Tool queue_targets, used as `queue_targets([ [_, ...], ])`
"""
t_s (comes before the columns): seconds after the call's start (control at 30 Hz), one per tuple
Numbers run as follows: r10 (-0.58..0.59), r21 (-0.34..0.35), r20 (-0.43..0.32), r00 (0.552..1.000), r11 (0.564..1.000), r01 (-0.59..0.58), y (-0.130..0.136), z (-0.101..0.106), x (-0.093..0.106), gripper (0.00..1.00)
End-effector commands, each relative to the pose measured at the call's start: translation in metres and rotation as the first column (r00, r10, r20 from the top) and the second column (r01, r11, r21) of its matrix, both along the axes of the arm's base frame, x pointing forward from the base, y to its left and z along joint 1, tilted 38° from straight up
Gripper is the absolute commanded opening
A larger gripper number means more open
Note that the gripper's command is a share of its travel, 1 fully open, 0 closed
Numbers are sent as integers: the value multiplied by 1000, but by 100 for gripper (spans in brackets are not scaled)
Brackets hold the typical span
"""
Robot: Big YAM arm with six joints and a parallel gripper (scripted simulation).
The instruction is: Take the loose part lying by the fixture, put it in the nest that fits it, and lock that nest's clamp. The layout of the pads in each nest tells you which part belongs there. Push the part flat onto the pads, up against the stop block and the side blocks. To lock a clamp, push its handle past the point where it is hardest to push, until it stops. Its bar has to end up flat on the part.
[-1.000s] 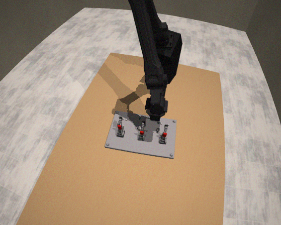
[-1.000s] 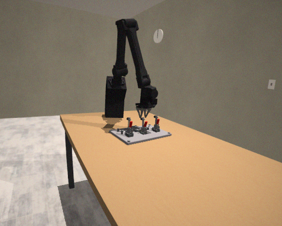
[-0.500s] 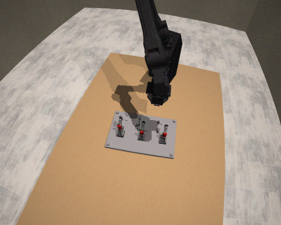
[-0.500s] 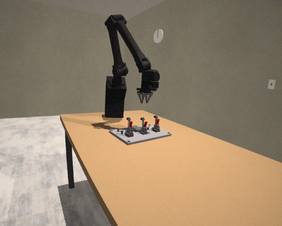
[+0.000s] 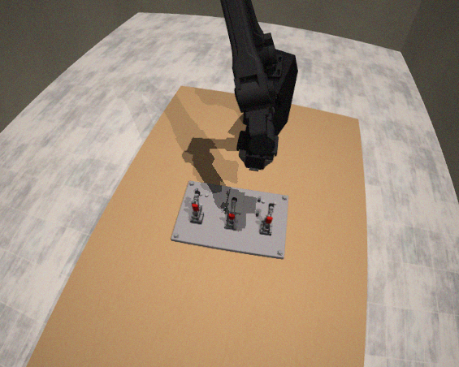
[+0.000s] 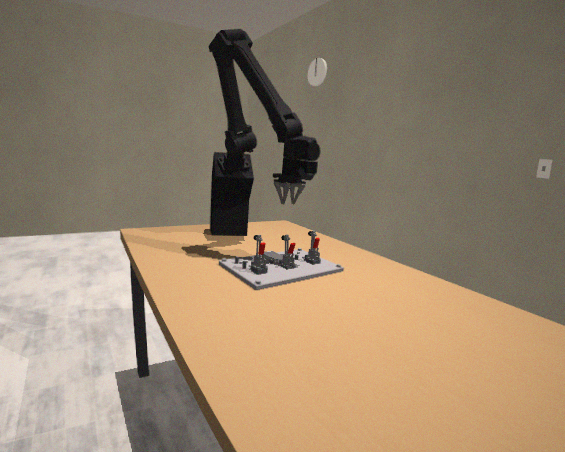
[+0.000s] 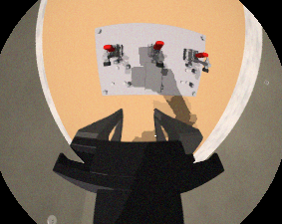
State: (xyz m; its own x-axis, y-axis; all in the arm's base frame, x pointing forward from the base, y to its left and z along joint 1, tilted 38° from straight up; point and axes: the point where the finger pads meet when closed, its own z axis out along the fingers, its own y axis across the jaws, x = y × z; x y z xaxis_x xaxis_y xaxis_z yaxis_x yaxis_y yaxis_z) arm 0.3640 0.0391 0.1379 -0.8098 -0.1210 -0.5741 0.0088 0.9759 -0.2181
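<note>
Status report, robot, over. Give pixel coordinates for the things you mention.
End effector (image 5: 253, 170) (image 6: 288, 202) (image 7: 139, 112) open, holding nothing, above the table. Middle clamp (image 5: 231, 222) (image 6: 288, 261) (image 7: 155, 52) unlocked, bar raised. Shadow obscures part seating; no obstruction seen beneath the fingers.

The tan tabletop (image 5: 244, 300) (image 6: 381, 340) (image 7: 71, 64) carries a grey fixture plate (image 5: 228, 244) (image 6: 301, 279) (image 7: 133, 33).
</note>
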Motion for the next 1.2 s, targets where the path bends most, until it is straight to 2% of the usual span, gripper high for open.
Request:
queue_targets([
  [0.0, 0, -3, 14, 1000, 1000, 0, -3, 21, 21, 45],
  [0.67, 0, -4, 18, 1000, 1000, 0, -33, 73, 80, 45],
  [1.17, 0, -4, 22, 1000, 1000, 0, -35, 77, 86, 45],
])
